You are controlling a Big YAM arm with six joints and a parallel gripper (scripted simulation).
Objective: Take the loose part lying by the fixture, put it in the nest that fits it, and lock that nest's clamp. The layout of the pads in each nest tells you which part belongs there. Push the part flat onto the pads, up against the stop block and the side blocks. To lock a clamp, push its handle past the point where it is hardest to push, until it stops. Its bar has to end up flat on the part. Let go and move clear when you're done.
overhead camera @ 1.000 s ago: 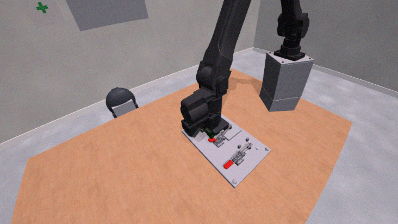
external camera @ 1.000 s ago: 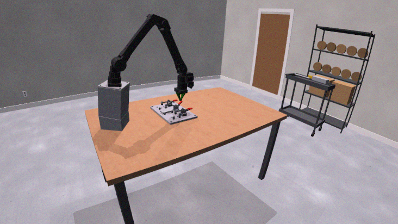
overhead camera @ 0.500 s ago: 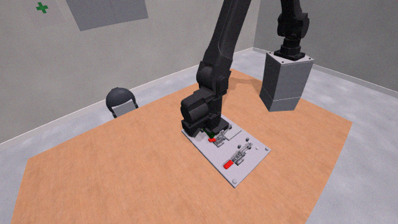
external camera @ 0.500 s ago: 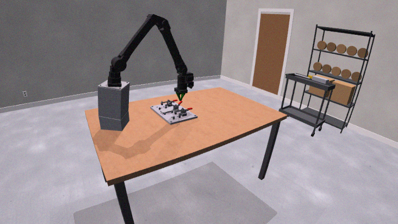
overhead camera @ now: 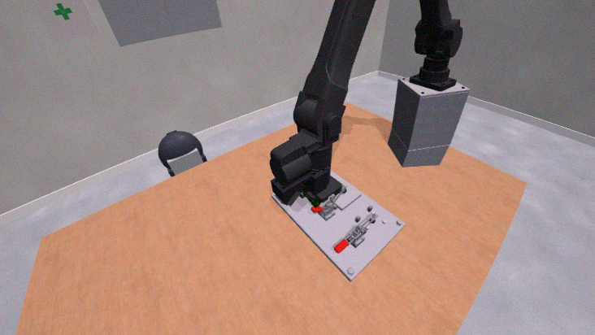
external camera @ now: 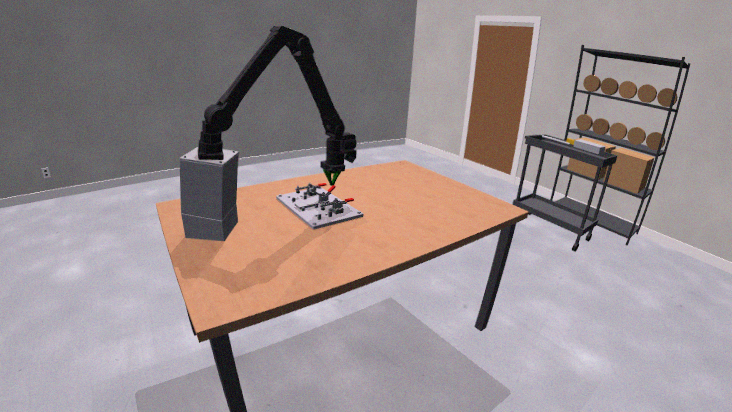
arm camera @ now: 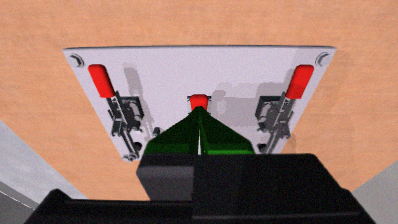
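Left to right in your top view: a dark helmet-like thing (overhead camera: pixel 180 151) sits off the table's far edge, well away. The gripper (overhead camera: pixel 314 202) is pinched fully shut on nothing, tips right at the middle clamp's red handle (overhead camera: pixel 316 209). The part (overhead camera: pixel 349 198) lies in that nest, mostly hidden by the wrist. The next clamp's handle (overhead camera: pixel 340 245) lies flat; the arm's pedestal (overhead camera: pixel 424 124) stands beyond.
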